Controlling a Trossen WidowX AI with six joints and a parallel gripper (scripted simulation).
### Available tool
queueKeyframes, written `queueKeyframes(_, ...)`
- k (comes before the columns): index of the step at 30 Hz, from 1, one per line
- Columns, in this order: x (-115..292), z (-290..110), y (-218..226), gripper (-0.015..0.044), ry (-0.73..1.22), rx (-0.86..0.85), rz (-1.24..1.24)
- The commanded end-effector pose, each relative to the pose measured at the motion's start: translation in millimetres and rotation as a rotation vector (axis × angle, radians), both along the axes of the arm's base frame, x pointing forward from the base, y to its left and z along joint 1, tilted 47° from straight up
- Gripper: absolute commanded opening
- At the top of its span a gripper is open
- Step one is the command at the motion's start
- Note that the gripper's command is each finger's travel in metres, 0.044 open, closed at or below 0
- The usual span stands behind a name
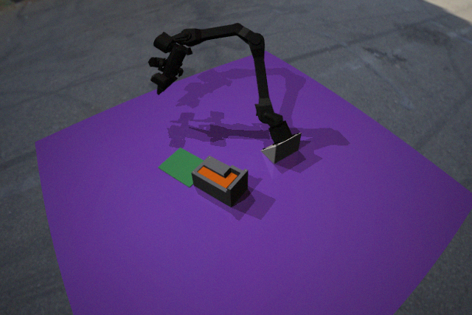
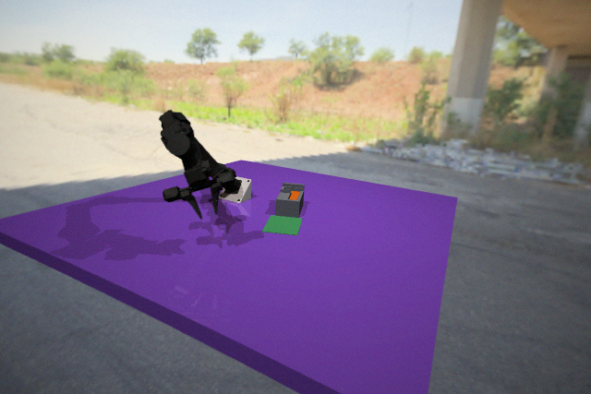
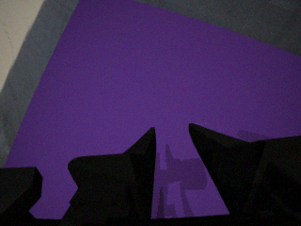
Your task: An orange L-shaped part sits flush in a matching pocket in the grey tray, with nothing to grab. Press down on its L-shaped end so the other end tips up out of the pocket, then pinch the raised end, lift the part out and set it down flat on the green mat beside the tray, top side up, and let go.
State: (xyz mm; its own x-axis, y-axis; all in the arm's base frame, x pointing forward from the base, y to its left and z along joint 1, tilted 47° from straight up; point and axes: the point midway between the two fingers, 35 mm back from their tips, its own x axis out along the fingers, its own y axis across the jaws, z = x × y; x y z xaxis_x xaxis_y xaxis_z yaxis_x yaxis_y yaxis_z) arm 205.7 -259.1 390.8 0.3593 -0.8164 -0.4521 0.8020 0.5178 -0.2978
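Note:
The orange L-shaped part [image 1: 215,177] [image 2: 295,196] lies in the pocket of the grey tray [image 1: 231,196] [image 2: 288,207], level with no end raised. Its L-shaped end is at the side away from the green mat [image 1: 181,165] [image 2: 283,225], which lies beside the tray with nothing on it. My gripper [image 2: 208,216] [image 3: 171,129] is partly open, with a gap between its fingertips and nothing in it. It hangs in the air well away from the tray and the mat, pointing down; its fingers are hard to make out in the top view. The wrist view shows neither part, tray nor mat.
The purple table top [image 1: 228,258] [image 2: 333,284] [image 3: 141,71] carries everything. The arm's light wedge-shaped base [image 1: 285,148] [image 2: 244,189] stands behind the tray in the top view. The arm arches high from it. Shadows of the arm fall across the table.

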Motion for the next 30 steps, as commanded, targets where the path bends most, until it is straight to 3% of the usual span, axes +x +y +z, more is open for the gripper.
queueKeyframes(1, 43, -39, 20, 0.018, 0.053, 0.106, 0.085)
queueKeyframes(9, 119, -131, 91, 0.018, 0.302, 0.289, 0.262)
queueKeyframes(16, 148, -209, 177, 0.018, 0.584, 0.365, 0.397)
queueKeyframes(23, 136, -282, 267, 0.018, 0.901, 0.347, 0.443)
queueKeyframes(30, 91, -339, 344, 0.018, 1.196, 0.16, 0.431)
